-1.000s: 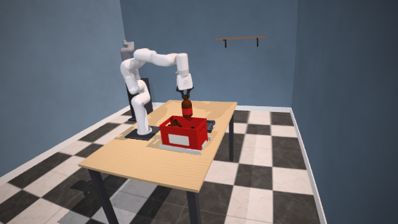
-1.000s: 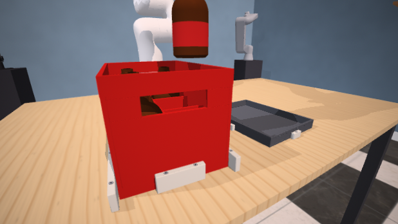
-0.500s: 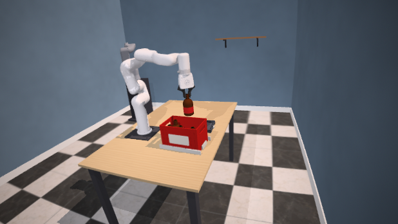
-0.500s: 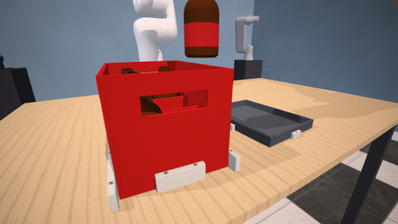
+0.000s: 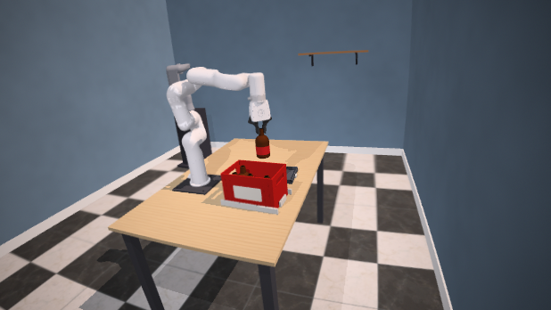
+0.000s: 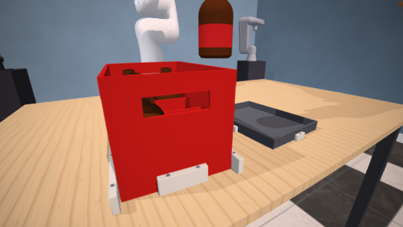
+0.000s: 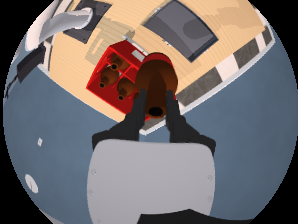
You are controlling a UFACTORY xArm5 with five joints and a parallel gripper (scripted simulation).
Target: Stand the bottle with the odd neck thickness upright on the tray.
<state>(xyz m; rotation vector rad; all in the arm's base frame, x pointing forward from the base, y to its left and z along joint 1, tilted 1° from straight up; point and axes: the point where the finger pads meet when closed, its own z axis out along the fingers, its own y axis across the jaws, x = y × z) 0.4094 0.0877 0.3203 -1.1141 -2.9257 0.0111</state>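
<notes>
Though part-open, jaws tight around bottle (image 5: 262, 146) (image 6: 215, 32) (image 7: 156, 75)

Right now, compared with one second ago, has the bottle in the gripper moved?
Yes. In the exterior view, the held bottle has shifted right relative to the crate, towards the tray's side.
</notes>
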